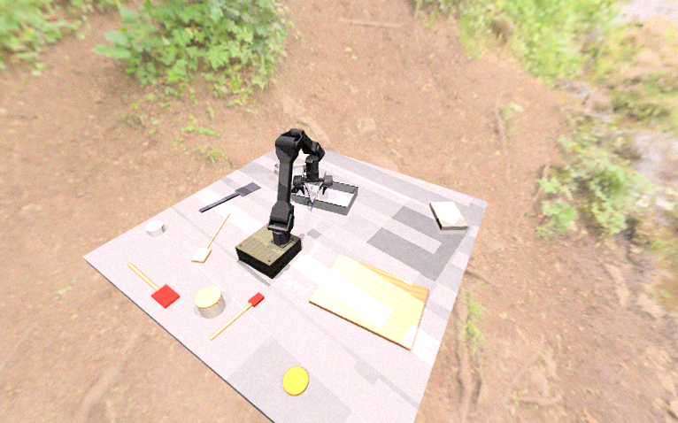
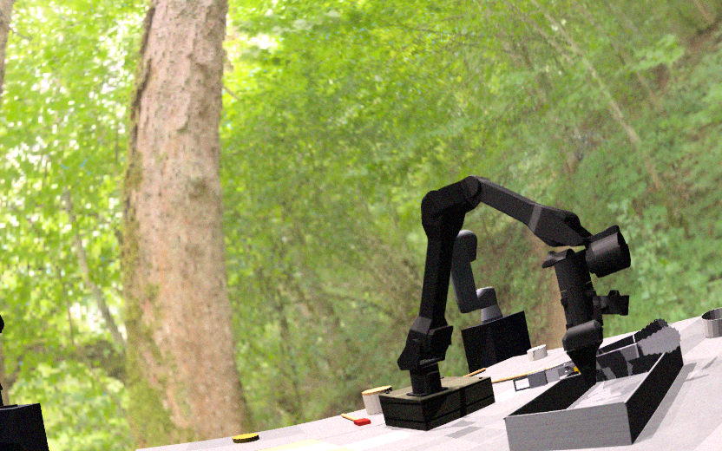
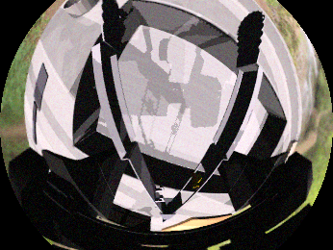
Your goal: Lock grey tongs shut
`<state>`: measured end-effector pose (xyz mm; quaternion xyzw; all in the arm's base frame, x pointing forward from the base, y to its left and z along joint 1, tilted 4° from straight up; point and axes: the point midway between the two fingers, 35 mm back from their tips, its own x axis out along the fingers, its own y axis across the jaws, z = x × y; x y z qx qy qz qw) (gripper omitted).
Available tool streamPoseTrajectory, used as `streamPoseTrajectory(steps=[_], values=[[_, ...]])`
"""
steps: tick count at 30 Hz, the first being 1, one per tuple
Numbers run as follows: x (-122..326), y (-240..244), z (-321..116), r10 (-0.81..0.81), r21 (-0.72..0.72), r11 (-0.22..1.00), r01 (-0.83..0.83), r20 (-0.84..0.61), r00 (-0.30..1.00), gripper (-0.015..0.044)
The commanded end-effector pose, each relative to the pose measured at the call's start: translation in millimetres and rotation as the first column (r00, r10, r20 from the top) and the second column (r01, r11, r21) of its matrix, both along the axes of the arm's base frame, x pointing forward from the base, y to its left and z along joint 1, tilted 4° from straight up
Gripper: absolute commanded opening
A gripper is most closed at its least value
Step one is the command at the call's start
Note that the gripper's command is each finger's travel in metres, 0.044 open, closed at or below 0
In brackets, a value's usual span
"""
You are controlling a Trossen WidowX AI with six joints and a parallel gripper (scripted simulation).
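Note:
The grey tongs (image 1: pixel 310 203) (image 2: pixel 659 340) (image 3: pixel 236 112) lie spread in a V across the roasting tin (image 1: pixel 333 206) (image 2: pixel 569 428) (image 3: pixel 192 24). Their scalloped tips are at the far end; the hinge is at the bottom of the wrist view, beyond the tin's near wall. My gripper (image 1: pixel 312 193) (image 2: pixel 587 380) (image 3: pixel 172 146) is open and points down, low over the tongs. Its fingers stand on either side of the two arms, nearer the hinge; whether they touch is unclear. The wooden board (image 1: pixel 405 310) (image 3: pixel 197 223) lies flat with nothing on it.
A dark spatula (image 1: pixel 248 189) and a metal cup (image 2: pixel 712 323) (image 3: pixel 79 6) are near the tin. A flat block (image 1: pixel 448 215) lies at the far right. A lidded jar (image 1: pixel 210 306), red-headed tools and a yellow disc (image 1: pixel 295 380) are at the front.

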<state>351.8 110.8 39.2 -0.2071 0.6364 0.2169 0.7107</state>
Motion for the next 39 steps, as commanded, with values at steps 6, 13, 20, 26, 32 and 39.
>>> streamPoseTrajectory(steps=[6, 13, 20, 26, 32, 39], values=[[-0.9, 0.2, -14.3, -0.003, 0.002, 1.0, 0.003, -0.004, 1.0, 0.044], [-0.7, -0.2, -10.5, 0.0, -0.001, 1.0, 0.0, -0.002, 1.0, 0.0322], [-0.7, -0.2, -10.5, 0.0, -0.001, 1.0, 0.0, -0.002, 1.0, 0.0275], [-0.7, -0.2, -10.5, 0.0, -0.001, 1.0, 0.0, -0.002, 1.0, 0.0235], [-0.7, -0.2, -10.5, 0.0, -0.001, 1.0, 0.0, -0.002, 1.0, 0.0195], [-0.7, -0.2, -10.5, 0.0, -0.001, 1.0, 0.0, -0.002, 1.0, 0.0148]])
